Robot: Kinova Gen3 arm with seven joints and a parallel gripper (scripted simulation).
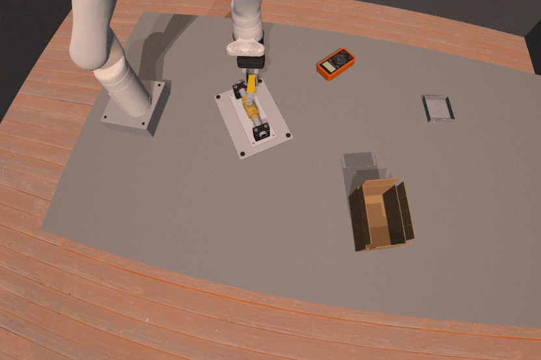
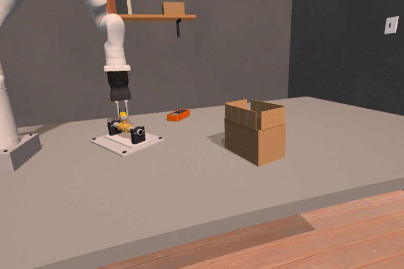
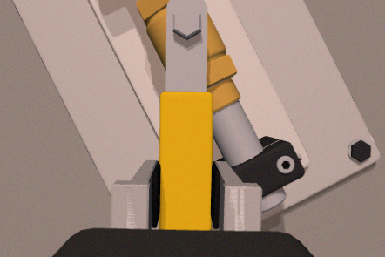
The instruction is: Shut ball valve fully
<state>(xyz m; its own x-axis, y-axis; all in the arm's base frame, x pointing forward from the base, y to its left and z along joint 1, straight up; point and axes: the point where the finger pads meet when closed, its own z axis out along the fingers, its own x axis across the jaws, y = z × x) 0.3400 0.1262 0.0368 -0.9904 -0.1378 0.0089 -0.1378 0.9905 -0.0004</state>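
Note:
The ball valve (image 1: 249, 108) (image 2: 125, 127) (image 3: 183, 24) has a brass body on a grey pipe held by black clamps, on a white base plate (image 1: 275, 119) (image 2: 116, 146) (image 3: 74, 81). Its lever has a grey arm and a yellow handle (image 1: 250, 85) (image 2: 123, 113) (image 3: 185, 159). In the wrist view the lever stands at a small angle to the pipe. My gripper (image 1: 251, 79) (image 2: 122, 113) (image 3: 185, 184) comes down from above and is shut on the yellow handle's end.
An orange multimeter (image 1: 335, 63) (image 2: 178, 114) lies behind and right of the valve. An open cardboard box (image 1: 381, 213) (image 2: 255, 136) stands to the right front. A small clear tray (image 1: 437, 107) lies at the far right. The arm's base (image 1: 131, 113) (image 2: 18, 151) stands left of the valve.

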